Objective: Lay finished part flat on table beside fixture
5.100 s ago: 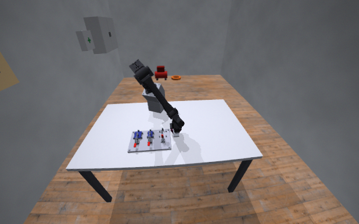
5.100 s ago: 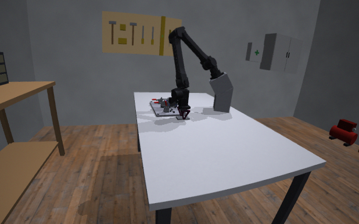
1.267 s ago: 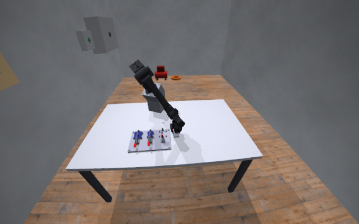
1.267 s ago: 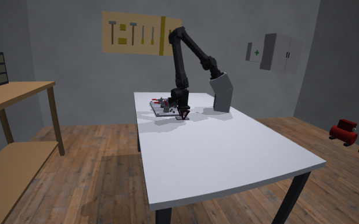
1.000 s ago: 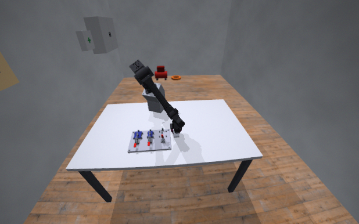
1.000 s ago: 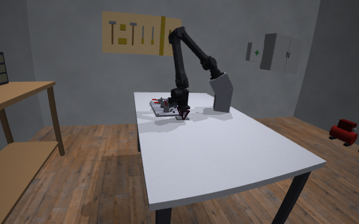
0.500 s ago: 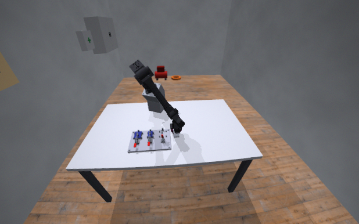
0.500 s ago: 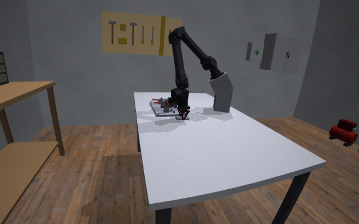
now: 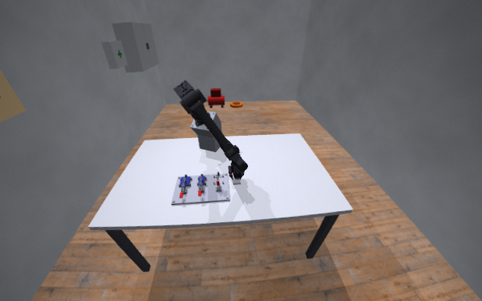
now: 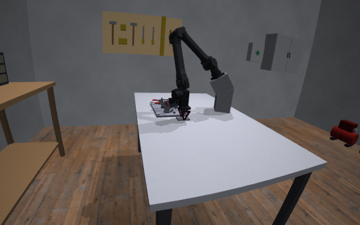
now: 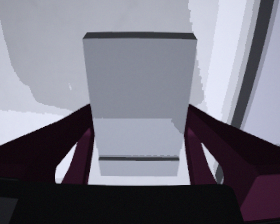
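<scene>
the gripper [image 9: 237,180] [image 10: 183,119] [image 11: 139,113] is clenching the finished part [image 9: 237,182] [image 10: 180,119] [image 11: 140,80], which is lying between the fingers beside the fixture [image 9: 207,198] [image 10: 155,112], nearer the bench's [image 9: 285,164] [image 10: 213,151] front edge than its right rear corner.

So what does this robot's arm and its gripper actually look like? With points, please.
The arm [image 9: 217,134] [image 10: 180,62] is matte black, with slim tube-like links and chunky rounded joints. Its gripper [image 9: 236,182] [image 10: 183,118] [image 11: 139,113] has a black body and dark maroon fingers, angular with triangular openings.
</scene>
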Robot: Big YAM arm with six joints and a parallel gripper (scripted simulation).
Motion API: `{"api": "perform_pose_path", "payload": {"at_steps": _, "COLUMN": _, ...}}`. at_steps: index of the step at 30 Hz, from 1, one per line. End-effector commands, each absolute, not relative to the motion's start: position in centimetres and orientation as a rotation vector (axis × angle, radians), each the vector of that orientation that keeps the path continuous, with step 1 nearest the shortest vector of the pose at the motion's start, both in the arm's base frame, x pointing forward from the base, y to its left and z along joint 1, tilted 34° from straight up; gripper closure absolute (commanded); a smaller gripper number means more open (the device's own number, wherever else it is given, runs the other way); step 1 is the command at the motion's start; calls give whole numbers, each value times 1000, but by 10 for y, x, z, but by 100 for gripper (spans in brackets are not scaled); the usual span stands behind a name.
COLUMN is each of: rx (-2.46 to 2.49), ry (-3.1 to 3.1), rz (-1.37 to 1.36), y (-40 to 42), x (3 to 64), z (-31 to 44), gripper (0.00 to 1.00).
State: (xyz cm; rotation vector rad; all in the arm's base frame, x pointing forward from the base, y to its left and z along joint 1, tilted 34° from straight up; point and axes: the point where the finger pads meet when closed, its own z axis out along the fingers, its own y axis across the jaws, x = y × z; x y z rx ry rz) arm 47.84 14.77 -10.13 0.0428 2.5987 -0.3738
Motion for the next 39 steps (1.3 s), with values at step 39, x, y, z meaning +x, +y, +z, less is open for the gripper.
{"api": "perform_pose_path", "payload": {"at_steps": 39, "rx": 46, "ry": 2581, "rz": -362, "y": 147, "x": 480, "z": -96, "gripper": 100}}
